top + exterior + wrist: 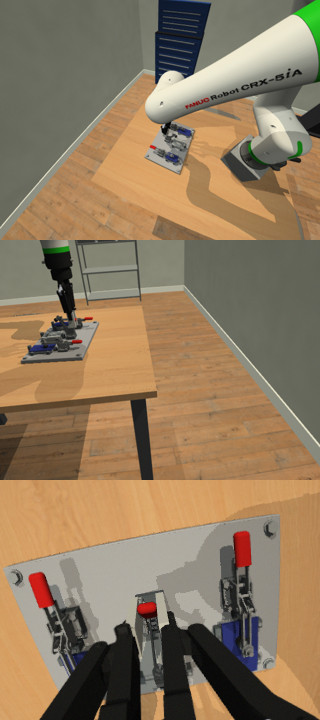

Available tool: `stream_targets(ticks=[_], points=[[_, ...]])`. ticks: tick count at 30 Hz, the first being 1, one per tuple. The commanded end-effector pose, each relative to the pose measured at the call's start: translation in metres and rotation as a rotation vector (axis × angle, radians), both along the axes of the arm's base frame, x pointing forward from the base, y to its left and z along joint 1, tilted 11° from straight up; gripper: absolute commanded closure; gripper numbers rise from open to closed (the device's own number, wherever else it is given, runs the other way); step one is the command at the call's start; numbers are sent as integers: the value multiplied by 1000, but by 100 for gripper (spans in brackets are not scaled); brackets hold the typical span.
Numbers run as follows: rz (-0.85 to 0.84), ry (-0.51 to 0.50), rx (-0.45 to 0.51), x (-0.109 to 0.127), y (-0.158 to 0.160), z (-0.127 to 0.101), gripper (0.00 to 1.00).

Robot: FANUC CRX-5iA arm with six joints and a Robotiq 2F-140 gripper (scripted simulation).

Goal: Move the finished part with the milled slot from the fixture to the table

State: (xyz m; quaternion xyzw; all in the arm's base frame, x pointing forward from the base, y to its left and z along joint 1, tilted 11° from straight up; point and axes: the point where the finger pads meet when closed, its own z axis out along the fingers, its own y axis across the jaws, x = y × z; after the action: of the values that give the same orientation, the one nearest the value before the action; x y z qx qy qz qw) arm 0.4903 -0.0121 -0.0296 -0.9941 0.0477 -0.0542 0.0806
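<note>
The grey fixture plate (157, 141) (87, 333) (115, 575) lies on the wooden table. The finished grey part (178, 143) (52, 336) sits in the middle nest. The two blue blanks (187, 132) (171, 157) (41, 347) (60, 323) (235, 635) sit in the outer nests, and their clamps' red handles (41, 589) (242, 549) lie flat. The middle clamp's red handle (147, 609) is tipped up. My gripper (165, 129) (71, 317) (149, 607) stands over it, its nearly closed fingers on either side of the lever just below the red grip, not clamped on it.
A blue drawer cabinet (180, 38) stands against the far wall. A metal shelf (111, 268) stands behind the table. The robot's base (240, 162) sits on the table to the right of the fixture. The table's front edge (77, 401) is near in the exterior view.
</note>
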Motion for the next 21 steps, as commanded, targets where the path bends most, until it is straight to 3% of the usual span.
stream_targets(ticks=[1,21], points=[[0,0,0,-2,0,0,89],[0,0,0,-11,1,0,89]])
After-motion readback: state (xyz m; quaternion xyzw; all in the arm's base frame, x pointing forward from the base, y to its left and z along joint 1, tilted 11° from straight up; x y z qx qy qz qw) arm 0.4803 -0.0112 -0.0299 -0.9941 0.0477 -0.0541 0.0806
